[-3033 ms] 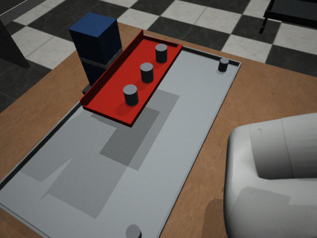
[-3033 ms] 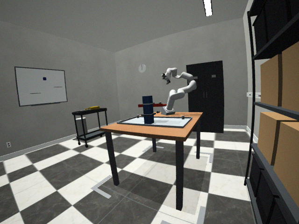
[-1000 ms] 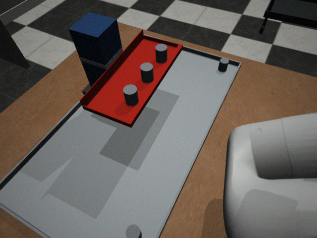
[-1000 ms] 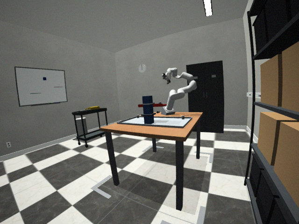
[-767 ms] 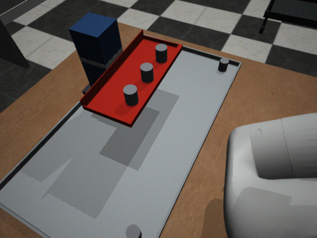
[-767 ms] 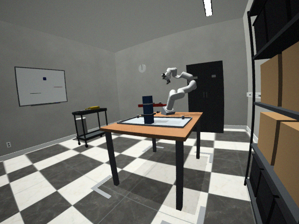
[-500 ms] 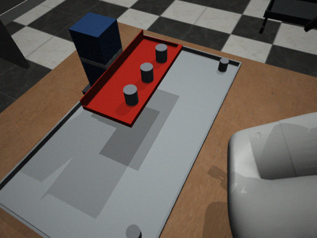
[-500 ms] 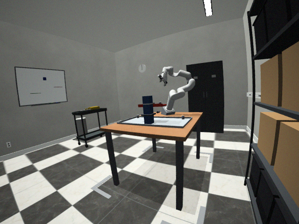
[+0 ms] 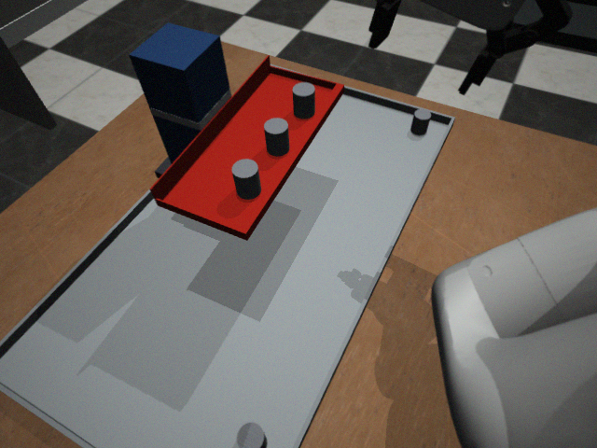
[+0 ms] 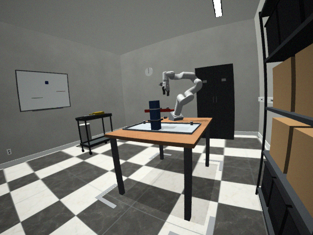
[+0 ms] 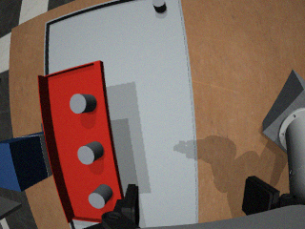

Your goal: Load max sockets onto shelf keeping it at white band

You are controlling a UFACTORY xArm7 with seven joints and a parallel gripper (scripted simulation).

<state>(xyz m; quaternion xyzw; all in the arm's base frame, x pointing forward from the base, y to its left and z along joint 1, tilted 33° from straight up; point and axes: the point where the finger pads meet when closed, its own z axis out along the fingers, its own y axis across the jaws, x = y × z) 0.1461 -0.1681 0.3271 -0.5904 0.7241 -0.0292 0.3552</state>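
The red shelf [image 9: 245, 149] hangs on the blue post [image 9: 180, 91] at the pale band [image 9: 192, 120]. Three dark grey sockets stand inside its rim: a far one [image 9: 303, 99], a middle one [image 9: 276, 136] and a near one [image 9: 246, 178]. In the wrist view the shelf [image 11: 79, 147] shows the same three sockets. A fourth socket [image 9: 420, 120] stands at the far corner of the grey mat [image 9: 231, 289], and a fifth [image 9: 250, 436] at the mat's near edge. My gripper [image 9: 423, 48] [image 10: 165, 91] is open and empty, high above the table's far side.
The arm's white base [image 9: 525, 328] fills the right front of the top view. The wooden table [image 10: 164, 136] stands in a room with a cart [image 10: 93, 129], a dark cabinet [image 10: 214, 101] and shelving with boxes [image 10: 288, 113].
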